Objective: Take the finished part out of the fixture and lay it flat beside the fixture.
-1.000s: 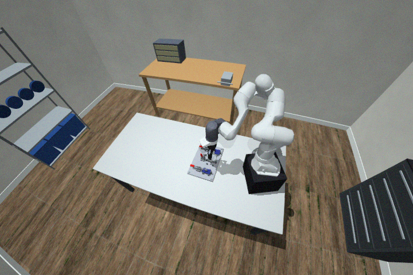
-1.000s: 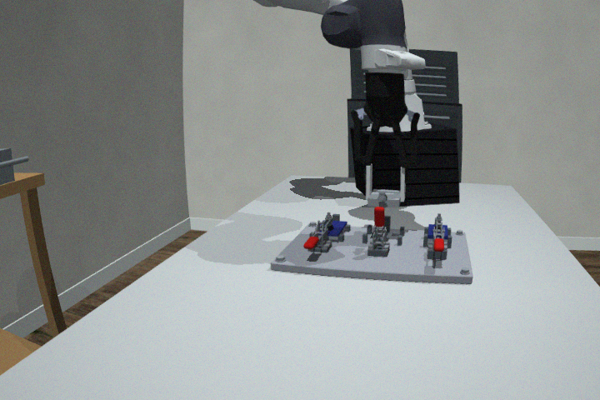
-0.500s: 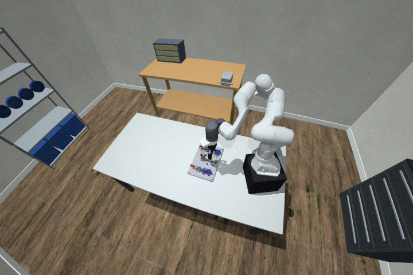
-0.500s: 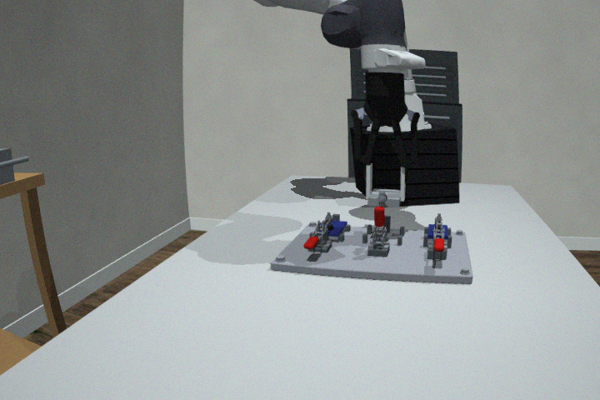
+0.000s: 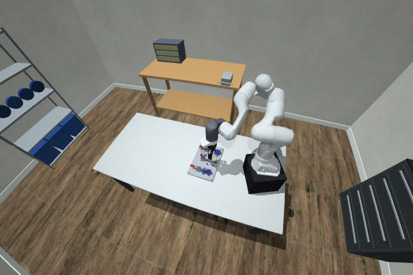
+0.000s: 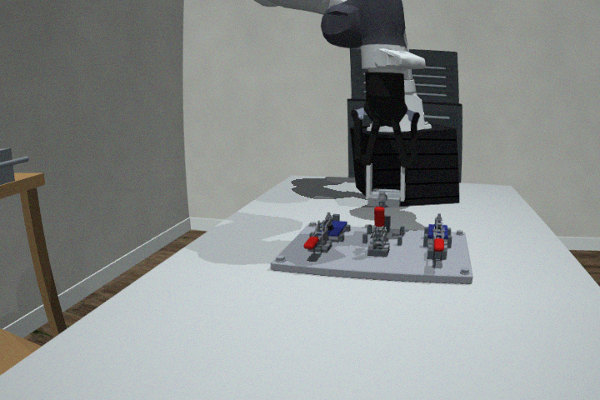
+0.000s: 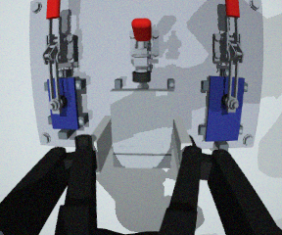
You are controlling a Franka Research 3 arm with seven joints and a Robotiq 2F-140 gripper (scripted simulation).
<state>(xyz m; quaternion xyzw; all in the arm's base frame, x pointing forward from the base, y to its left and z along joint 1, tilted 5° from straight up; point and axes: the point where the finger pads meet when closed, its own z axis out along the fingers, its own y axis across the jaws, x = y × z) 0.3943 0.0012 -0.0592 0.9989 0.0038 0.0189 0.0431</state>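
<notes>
The grey fixture plate (image 6: 372, 257) lies on the white table. Two blue blanks sit under closed toggle clamps with red handles, at the left (image 7: 66, 101) and at the right (image 7: 223, 108) of the plate. The middle clamp (image 7: 141, 46) stands open with its red handle upright (image 6: 379, 216), and its seat is empty. My gripper (image 6: 384, 191) is shut on the grey finished part (image 7: 141, 133) and holds it a little above the far edge of the plate. In the wrist view my fingers grip the part by its two sides. I cannot make out the slot.
The robot's black base (image 5: 264, 176) stands on the table behind the fixture. A wooden bench (image 5: 194, 86) with a drawer box stands beyond the table. A shelf rack (image 5: 22, 106) is at the far left and a dark cabinet (image 5: 389, 213) at the right.
</notes>
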